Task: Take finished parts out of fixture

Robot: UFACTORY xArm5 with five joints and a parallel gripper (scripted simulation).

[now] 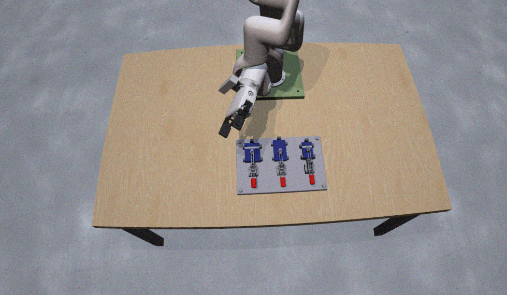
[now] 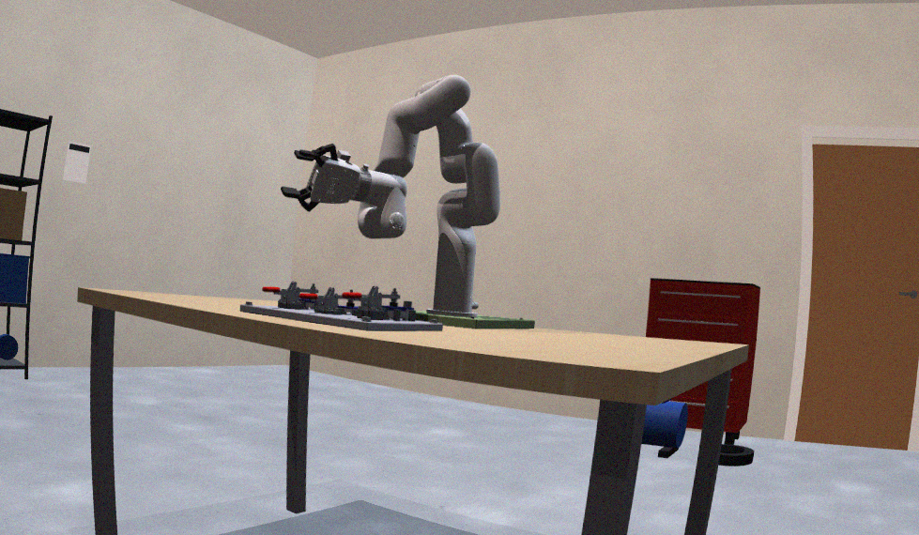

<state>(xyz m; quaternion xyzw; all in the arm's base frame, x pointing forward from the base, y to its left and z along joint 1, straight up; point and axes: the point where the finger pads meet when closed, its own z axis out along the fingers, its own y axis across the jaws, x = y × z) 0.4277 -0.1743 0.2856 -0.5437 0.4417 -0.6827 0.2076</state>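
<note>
A grey fixture plate (image 1: 322, 172) lies flat on the wooden table (image 1: 167, 146), toward the edge far from the arm and slightly to one side of the table's middle. Three blue parts sit in a row along the plate's edge nearest the robot: the one by the plate's corner under the gripper (image 1: 252, 152), the middle one (image 1: 280, 149), and the third (image 1: 307, 151) at the other end. Each part is crossed by the bar of a toggle clamp, and each clamp ends in a red handle (image 1: 254, 183) pointing away from the robot; all three handles lie low, roughly level with the plate in the exterior view. At this size the slotted parts cannot be told from the blank with confidence. The gripper (image 1: 231, 126) hangs in the air well above the table, just short of the plate's near corner in the top view, aimed outward and slightly downward; its dark fingers (image 2: 307, 154) stand fully apart with nothing between them. The arm (image 2: 449, 199) folds upward and back to a green base plate (image 1: 298, 93) near the table's opposite edge. In the room beyond stand a black shelf unit (image 2: 36, 199) by the wall, a red cabinet (image 2: 705, 345), and a brown door (image 2: 865, 292).
</note>
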